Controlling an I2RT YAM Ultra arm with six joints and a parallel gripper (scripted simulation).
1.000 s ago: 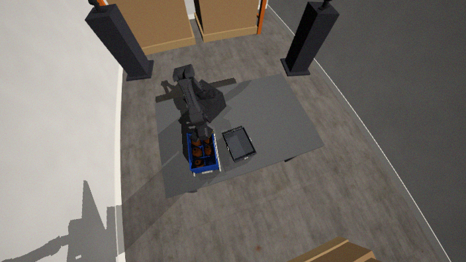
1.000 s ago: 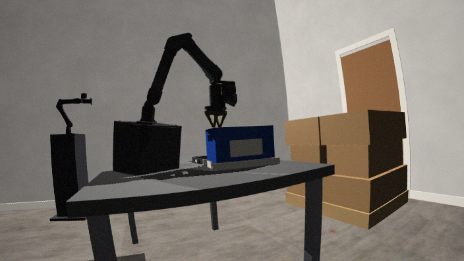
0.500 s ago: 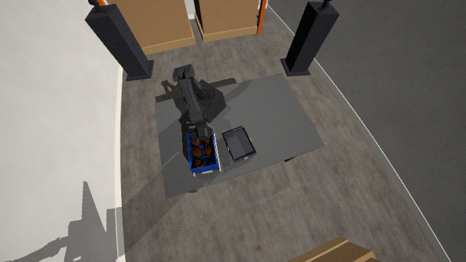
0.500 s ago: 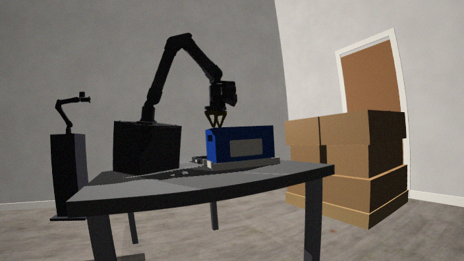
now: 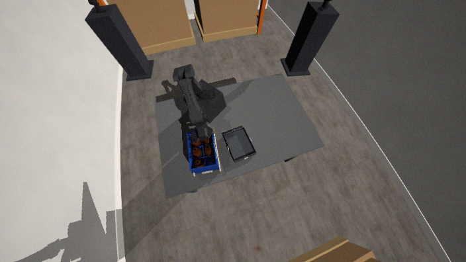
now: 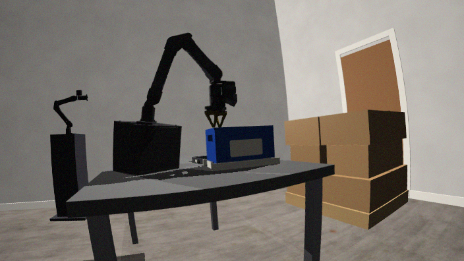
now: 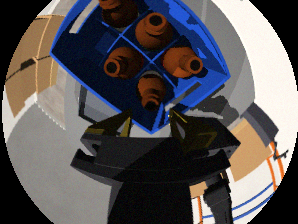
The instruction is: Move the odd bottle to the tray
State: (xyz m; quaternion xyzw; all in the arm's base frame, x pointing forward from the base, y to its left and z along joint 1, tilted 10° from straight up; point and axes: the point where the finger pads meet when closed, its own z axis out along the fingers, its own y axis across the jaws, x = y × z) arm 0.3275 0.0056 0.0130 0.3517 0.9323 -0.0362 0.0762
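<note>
Grey worktop [image 6: 211, 184] on dark legs beneath the hand [image 6: 215, 122]. Stacked cardboard boxes [image 6: 356, 155] well off to one side, before a white-framed brown door [image 6: 370, 79]. Grey walls, mottled grey floor [image 5: 265, 205], two dark pillars [image 5: 309, 38] behind.

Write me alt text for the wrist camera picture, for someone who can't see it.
Looking down past the open, empty pincer, a blue crate holds five brown bottles standing in its compartments, their open necks facing the camera. The nearest bottle sits just beyond the two fingertips, which flank it without touching.
</note>
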